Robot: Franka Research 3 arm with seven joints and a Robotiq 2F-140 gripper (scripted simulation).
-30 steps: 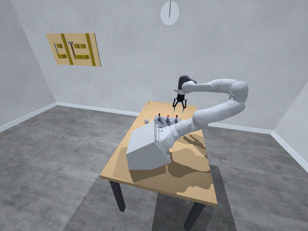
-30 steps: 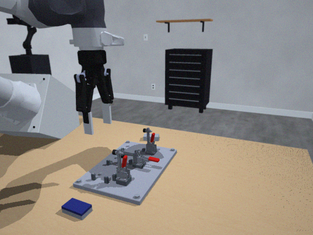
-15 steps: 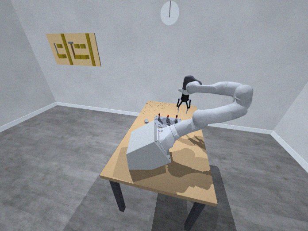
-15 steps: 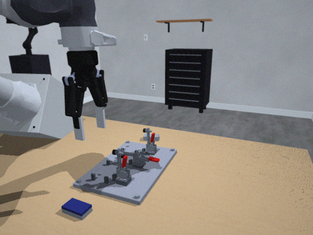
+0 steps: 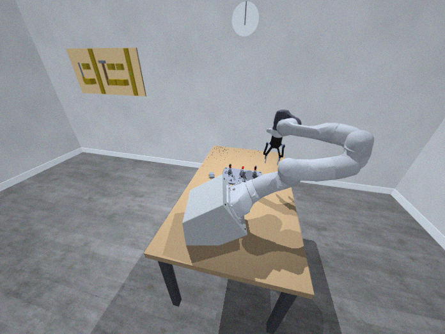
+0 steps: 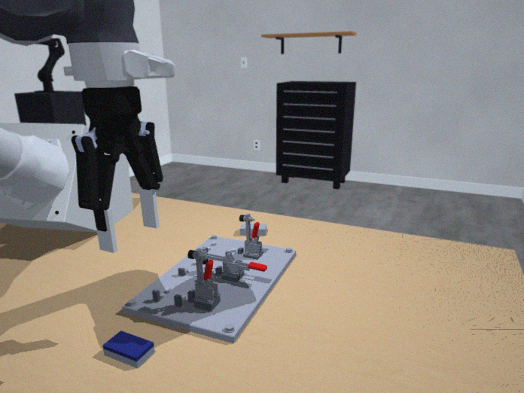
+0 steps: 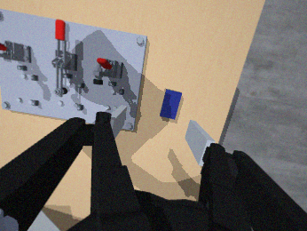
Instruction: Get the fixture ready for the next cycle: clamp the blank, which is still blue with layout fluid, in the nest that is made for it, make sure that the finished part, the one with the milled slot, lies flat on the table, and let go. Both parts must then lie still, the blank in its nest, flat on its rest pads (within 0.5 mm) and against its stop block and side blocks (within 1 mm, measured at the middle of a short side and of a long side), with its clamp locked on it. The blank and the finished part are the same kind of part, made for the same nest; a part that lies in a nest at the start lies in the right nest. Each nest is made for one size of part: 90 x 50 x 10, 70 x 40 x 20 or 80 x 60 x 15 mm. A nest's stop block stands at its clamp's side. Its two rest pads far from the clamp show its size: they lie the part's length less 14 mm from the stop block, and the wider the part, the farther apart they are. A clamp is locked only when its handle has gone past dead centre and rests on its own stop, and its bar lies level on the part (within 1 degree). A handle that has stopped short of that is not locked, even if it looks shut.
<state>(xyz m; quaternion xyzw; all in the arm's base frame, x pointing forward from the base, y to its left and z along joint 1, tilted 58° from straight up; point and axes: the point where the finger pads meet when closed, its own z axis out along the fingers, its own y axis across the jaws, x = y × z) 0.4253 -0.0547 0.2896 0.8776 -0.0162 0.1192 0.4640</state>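
Hovering: gripper (image 5: 272, 160) (image 6: 129, 238) (image 7: 156, 122), above the table (image 5: 273, 265) (image 6: 380, 317) (image 7: 213, 27), pointing down
Hand state: a bit over half open, fingers well apart, nothing held
Blank: blue top (image 6: 128, 348) (image 7: 170, 104), flat on table, off the plate (image 5: 236, 178) (image 6: 249, 310) (image 7: 129, 49), between it and top view's right table edge
Gray part: near top view's left table edge (image 5: 211, 176) (image 6: 261, 230), beside plate; slot too small to tell
Mid clamp: (image 5: 243, 174) (image 6: 233, 268) (image 7: 68, 59) bar down, red handle low; lock can't tell
Blank-side clamp: (image 5: 255, 172) (image 6: 206, 293) (image 7: 114, 68) bar upright
Gray-part-side clamp: (image 5: 229, 170) (image 6: 254, 247) (image 7: 19, 51) bar upright

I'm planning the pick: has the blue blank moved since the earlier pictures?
No. In the exterior view, the blue blank keeps its place beside the fixture plate.
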